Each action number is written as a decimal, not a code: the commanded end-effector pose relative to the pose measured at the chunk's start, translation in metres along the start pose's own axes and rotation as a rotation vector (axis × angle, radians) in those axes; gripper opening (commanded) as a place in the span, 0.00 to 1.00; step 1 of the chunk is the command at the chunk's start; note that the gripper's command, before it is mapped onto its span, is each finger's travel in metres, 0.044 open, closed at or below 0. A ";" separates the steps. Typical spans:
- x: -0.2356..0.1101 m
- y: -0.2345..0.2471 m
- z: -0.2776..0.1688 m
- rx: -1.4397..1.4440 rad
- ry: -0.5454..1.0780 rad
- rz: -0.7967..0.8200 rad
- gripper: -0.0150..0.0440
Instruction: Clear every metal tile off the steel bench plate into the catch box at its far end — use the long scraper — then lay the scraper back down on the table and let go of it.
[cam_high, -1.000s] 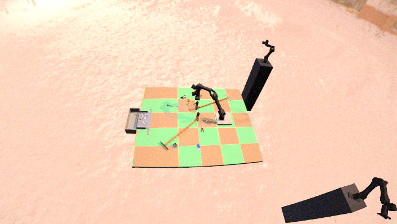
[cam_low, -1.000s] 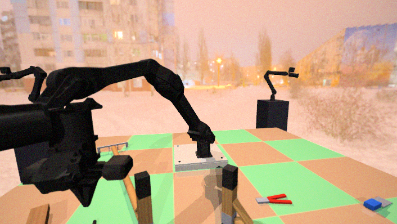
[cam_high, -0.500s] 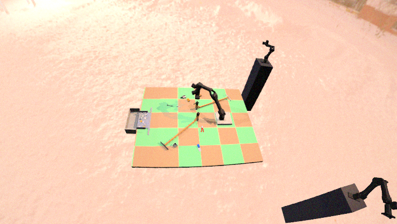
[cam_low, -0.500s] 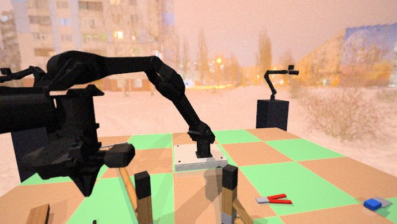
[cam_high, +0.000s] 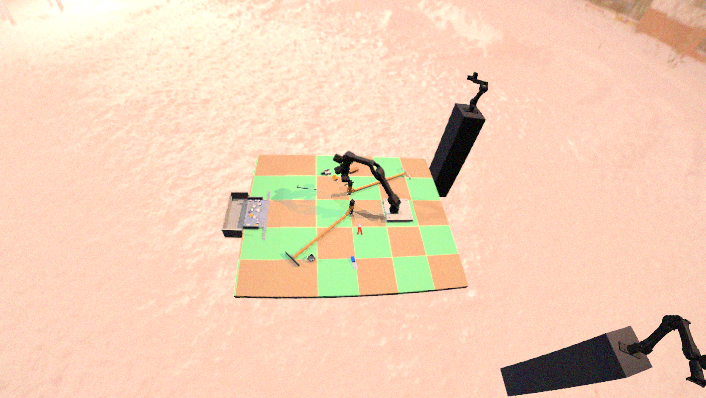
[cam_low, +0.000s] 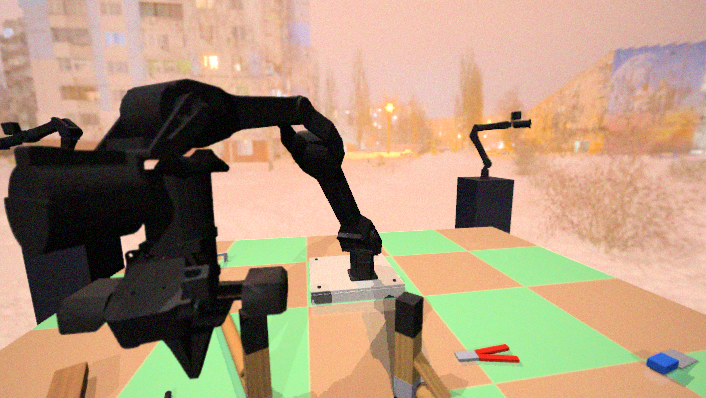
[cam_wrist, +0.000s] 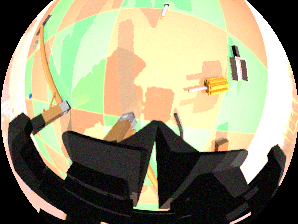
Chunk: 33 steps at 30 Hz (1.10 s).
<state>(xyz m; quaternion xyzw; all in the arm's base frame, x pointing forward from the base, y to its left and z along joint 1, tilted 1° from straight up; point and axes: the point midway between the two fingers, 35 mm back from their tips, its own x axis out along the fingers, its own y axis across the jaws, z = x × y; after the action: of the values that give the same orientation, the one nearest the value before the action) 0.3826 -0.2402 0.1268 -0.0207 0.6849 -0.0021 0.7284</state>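
My gripper (cam_high: 345, 180) (cam_low: 194, 375) (cam_wrist: 157, 124) is shut and empty, above the table beside the upright wooden grip of a rake-like tool (cam_high: 378, 183) (cam_low: 257, 372) (cam_wrist: 119, 131). The long scraper (cam_high: 322, 234) (cam_low: 408, 345) (cam_wrist: 44, 60) lies apart from the gripper; its dark blade rests toward the near left in the top view, and its black-topped grip stands upright mid-table. The steel bench plate (cam_high: 264, 216) is at the table's left edge with several small tiles (cam_high: 254, 206) on it. The catch box (cam_high: 232, 233) adjoins its far end. Whether tiles are in the box is too small to tell.
Red-handled pliers (cam_high: 359, 230) (cam_low: 492, 354) and a blue-handled tool (cam_high: 353, 260) (cam_low: 662, 363) lie on the near side. A yellow screwdriver (cam_high: 335, 177) (cam_wrist: 216, 86), a black-and-white clip (cam_high: 326, 172) (cam_wrist: 239, 69) and a wooden block (cam_low: 69, 380) (cam_wrist: 221, 145) lie on the other side.
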 end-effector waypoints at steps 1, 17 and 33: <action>-0.001 0.019 0.017 -0.017 -0.018 -0.001 0.25; -0.003 0.093 0.066 -0.088 -0.067 -0.008 0.25; -0.007 0.177 0.101 -0.157 -0.119 -0.001 0.25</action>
<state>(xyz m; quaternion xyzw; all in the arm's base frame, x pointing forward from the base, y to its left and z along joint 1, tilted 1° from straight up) 0.4718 -0.0799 0.1328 -0.0739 0.6446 0.0485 0.7594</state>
